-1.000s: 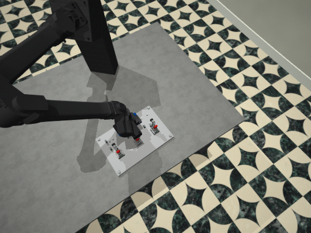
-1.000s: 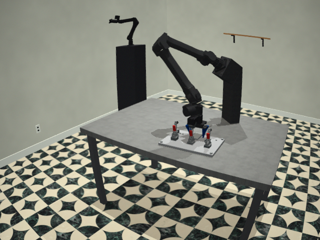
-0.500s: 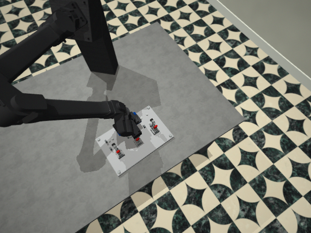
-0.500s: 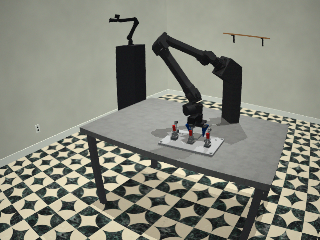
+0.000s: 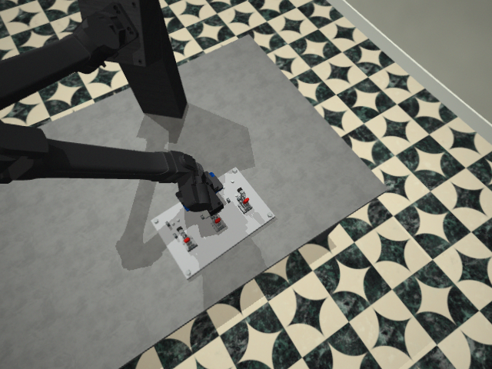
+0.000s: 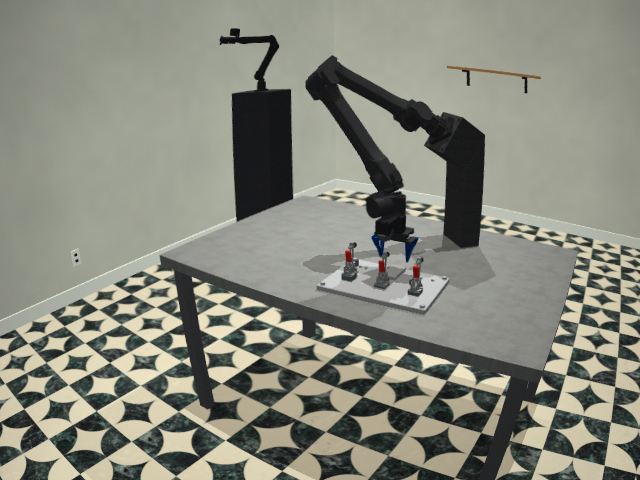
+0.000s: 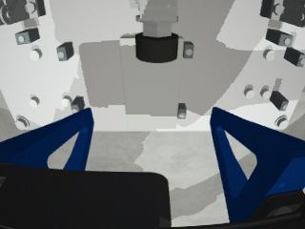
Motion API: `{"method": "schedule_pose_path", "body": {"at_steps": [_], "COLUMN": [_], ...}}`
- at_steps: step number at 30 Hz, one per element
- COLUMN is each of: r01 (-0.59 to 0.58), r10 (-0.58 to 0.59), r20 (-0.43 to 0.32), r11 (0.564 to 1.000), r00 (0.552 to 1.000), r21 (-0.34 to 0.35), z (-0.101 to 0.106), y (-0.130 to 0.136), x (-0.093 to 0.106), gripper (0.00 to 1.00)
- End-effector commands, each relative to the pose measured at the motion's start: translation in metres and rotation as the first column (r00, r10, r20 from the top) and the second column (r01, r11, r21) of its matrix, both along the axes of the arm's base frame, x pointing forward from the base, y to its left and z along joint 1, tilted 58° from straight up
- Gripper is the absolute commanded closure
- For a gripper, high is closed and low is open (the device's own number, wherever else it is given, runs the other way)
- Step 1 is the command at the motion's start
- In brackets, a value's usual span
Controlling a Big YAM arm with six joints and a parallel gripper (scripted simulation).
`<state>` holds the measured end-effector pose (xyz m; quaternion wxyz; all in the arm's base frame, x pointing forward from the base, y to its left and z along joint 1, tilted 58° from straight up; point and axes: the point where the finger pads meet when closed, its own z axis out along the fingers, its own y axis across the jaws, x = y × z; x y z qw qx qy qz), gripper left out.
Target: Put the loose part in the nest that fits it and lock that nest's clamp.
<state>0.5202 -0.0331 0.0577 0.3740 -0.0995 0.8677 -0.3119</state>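
Jaws point(image 5: 200, 192) point(image 6: 394, 258) released and spread wide, nothing between them, hover over the far side of the white fixture plate point(image 5: 222, 246) point(image 6: 361, 289) point(image 7: 105, 24) on Tuesday-plain grey surface point(image 5: 317, 158) point(image 6: 248, 258). Nearest the exterior viewer, three red clamp handles stand upright; the middle clamp point(image 5: 214, 222) point(image 6: 381, 273) is open, its black-tipped bar raised. Just beyond it, what appears to be the pale rectangular part point(image 7: 150, 91) lies in the middle nest, its long axis running from the clamp toward the plate's far edge. The overhead arm hides it from the top view.

The coming move turns on that line: the part reaches from beneath the jaws toward the near side, with the fingertips spread across its width at its far end. Two dark side blocks point(image 7: 188, 50) point(image 7: 181, 111) line one long edge; contact with them, and with the stop, cannot be confirmed. Seating looks well advanced, locking still to be done. A push toward the clamp may be needed before the handle is driven over; a part left short of the stop could be pinned askew. Farthest back, the black pedestal point(image 5: 162, 79) point(image 6: 465, 201) carries the arm.
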Motion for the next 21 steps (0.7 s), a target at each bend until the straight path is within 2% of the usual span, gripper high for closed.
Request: {"method": "schedule_pose_path", "body": {"at_steps": [1,5,8,21], "r01": [-0.007,0.011,0.008,0.003], "r10": [0.007,-0.011,-0.008,-0.003], "r20": [-0.004,0.001,-0.022,-0.014], "r11": [1.0,1.0,1.0,1.0], "r00": [1.0,1.0,1.0,1.0], "r21": [0.009,0.01,0.008,0.003], "z": [0.005,0.01,-0.001,0.002], "y": [0.011,0.005,0.006,0.007], "x": [-0.012,-0.015,-0.016,-0.014], "gripper": [0.08,0.08,0.08,0.08]}}
